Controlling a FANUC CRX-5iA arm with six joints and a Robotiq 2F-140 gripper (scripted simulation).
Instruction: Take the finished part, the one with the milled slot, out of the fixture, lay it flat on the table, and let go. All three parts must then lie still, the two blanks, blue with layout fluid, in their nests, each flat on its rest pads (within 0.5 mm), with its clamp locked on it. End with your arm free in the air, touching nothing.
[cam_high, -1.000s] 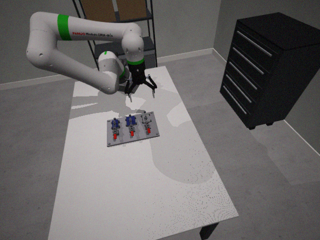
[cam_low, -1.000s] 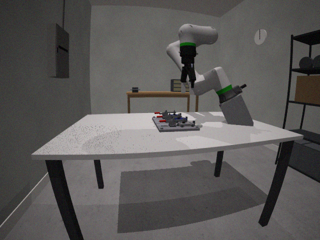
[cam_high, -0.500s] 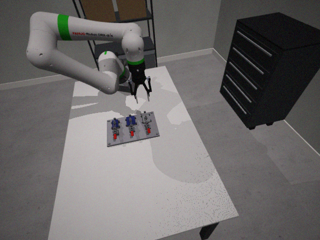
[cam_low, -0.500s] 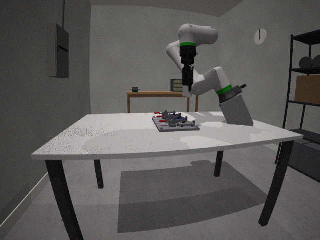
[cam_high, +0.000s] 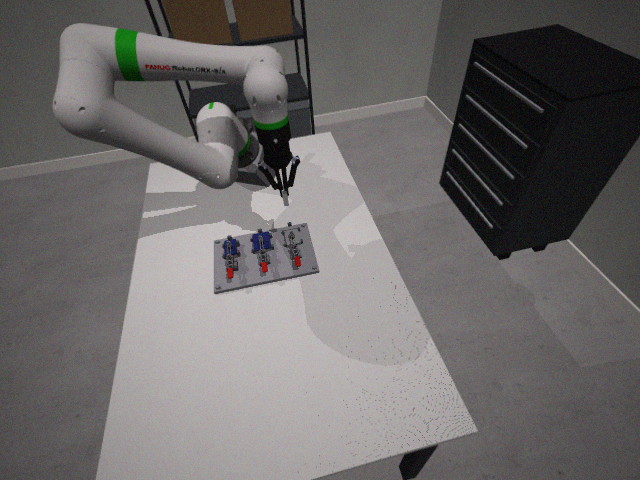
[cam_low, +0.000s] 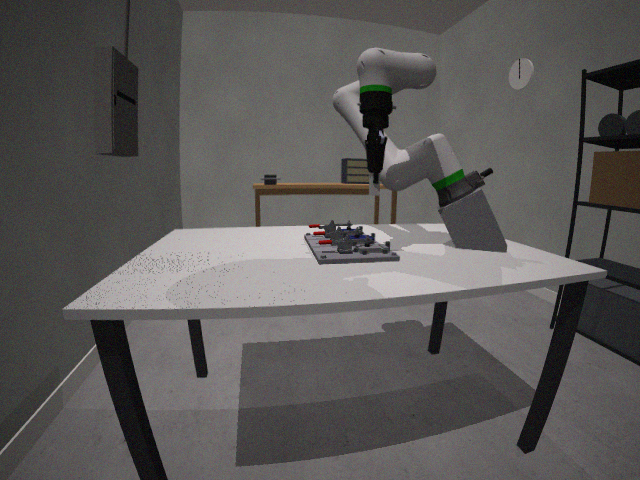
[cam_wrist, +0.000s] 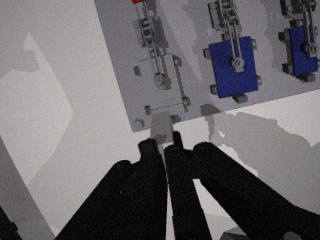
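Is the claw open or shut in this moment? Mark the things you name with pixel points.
Shut. In the wrist view the claw (cam_high: 285, 198) (cam_low: 374, 189) (cam_wrist: 164, 126) has its fingertips together, nothing visible between them, above the table (cam_high: 206, 372) (cam_low: 232, 289) (cam_wrist: 45, 120).
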